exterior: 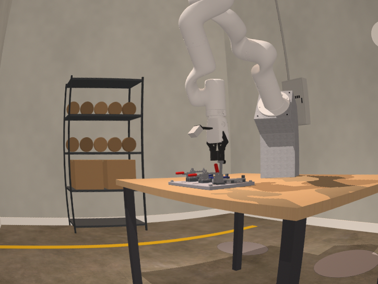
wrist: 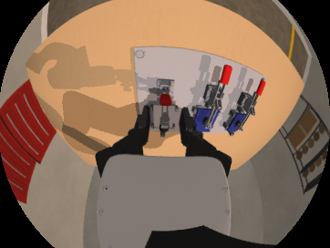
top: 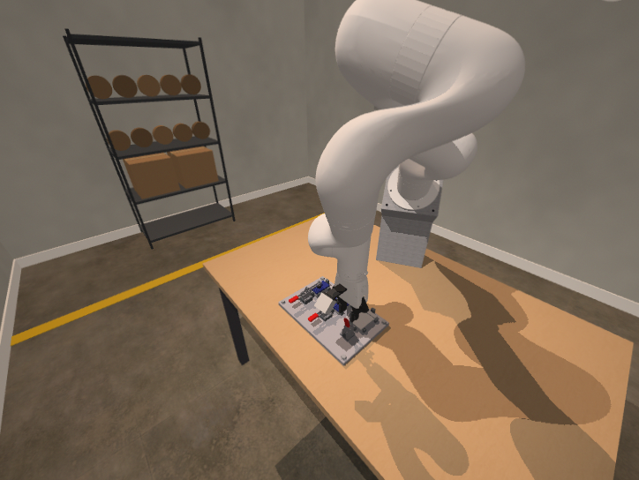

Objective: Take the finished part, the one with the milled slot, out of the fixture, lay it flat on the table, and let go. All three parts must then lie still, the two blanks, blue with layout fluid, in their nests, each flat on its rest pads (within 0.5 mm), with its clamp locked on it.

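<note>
A flat grey metal fixture plate [top: 356, 347] lies on the tan wooden worktop [top: 516, 335], close to the long edge that faces the black shelf rack [top: 200, 77] and nearer that edge's corner by the white arm's grey pedestal [top: 400, 247] than the opposite one. Three nests sit in a row along the plate.

Two of the nests hold the small blue-coated blanks [wrist: 204, 117] [wrist: 235, 120]. The red-handled toggle clamps [exterior: 180, 173] [exterior: 191, 175] on these two lie level, which reads as locked.

The third nest, at the plate's end farthest from the rack, holds the small grey finished part [wrist: 163, 119]. Its slot is too small to make out. This nest's red clamp handle [exterior: 216, 167] stands upright, so the clamp looks released.

The black two-finger gripper [exterior: 217, 158] hangs straight above that third nest, pointing down, with its tips just over the upright handle. Its fingers stand about half open with nothing between them.

In the wrist view the grey part lies directly below, centred in the gap. One finger is on each side, and the opening runs along the row of nests.

The coming move is probably a plain vertical drop. The neighbouring blue blank sits just beside the finger on that side, and the raised handle stands in line with the gap. Any drift along the row could nudge either one.
</note>
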Controlling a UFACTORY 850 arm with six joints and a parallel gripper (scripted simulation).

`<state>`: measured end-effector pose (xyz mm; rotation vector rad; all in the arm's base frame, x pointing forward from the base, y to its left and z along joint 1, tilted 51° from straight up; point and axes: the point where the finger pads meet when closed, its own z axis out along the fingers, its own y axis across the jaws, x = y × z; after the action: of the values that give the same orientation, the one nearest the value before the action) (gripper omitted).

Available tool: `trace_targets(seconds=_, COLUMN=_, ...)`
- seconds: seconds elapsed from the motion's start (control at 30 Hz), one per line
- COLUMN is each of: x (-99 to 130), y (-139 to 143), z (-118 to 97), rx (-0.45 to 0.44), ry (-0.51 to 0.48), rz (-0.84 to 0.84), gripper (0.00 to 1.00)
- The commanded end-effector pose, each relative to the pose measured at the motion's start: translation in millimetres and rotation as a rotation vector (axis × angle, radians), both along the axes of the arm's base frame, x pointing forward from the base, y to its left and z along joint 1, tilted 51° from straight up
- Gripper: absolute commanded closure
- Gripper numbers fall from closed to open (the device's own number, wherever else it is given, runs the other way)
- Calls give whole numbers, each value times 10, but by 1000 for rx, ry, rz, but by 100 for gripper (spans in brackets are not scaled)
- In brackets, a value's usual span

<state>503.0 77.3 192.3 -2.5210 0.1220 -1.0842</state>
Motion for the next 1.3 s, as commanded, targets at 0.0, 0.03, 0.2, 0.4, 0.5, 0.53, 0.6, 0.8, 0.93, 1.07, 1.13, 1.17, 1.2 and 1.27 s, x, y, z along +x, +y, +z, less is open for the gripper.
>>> trace_targets(seconds=0.0, x=-2, y=-2, z=4, rx=0, ry=0, rz=0, gripper=53)
trace_targets(seconds=0.03, x=-2, y=-2, z=4, rx=0, ry=0, rz=0, gripper=53)
trace_targets(seconds=0.2, x=-2, y=-2, z=4, rx=0, ry=0, rz=0, gripper=53)
trace_targets(seconds=0.4, x=-1, y=-1, z=3, rx=0, ry=0, rz=0, gripper=0)
trace_targets(seconds=0.5, x=1, y=-1, z=1, rx=0, ry=0, rz=0, gripper=0)
trace_targets(seconds=0.53, x=2, y=0, z=1, rx=0, ry=0, rz=0, gripper=0)
trace_targets(seconds=0.6, x=4, y=1, z=-1, rx=0, ry=0, rz=0, gripper=0)
trace_targets(seconds=0.8, x=8, y=3, z=-5, rx=0, ry=0, rz=0, gripper=0)
trace_targets(seconds=0.93, x=11, y=4, z=-8, rx=0, ry=0, rz=0, gripper=0)
trace_targets(seconds=1.07, x=12, y=4, z=-8, rx=0, ry=0, rz=0, gripper=0)
trace_targets(seconds=1.13, x=12, y=4, z=-9, rx=0, ry=0, rz=0, gripper=0)
trace_targets(seconds=1.17, x=11, y=5, z=-9, rx=0, ry=0, rz=0, gripper=0)
trace_targets(seconds=1.2, x=10, y=5, z=-10, rx=0, ry=0, rz=0, gripper=0)
trace_targets(seconds=1.27, x=10, y=5, z=-10, rx=0, ry=0, rz=0, gripper=0)
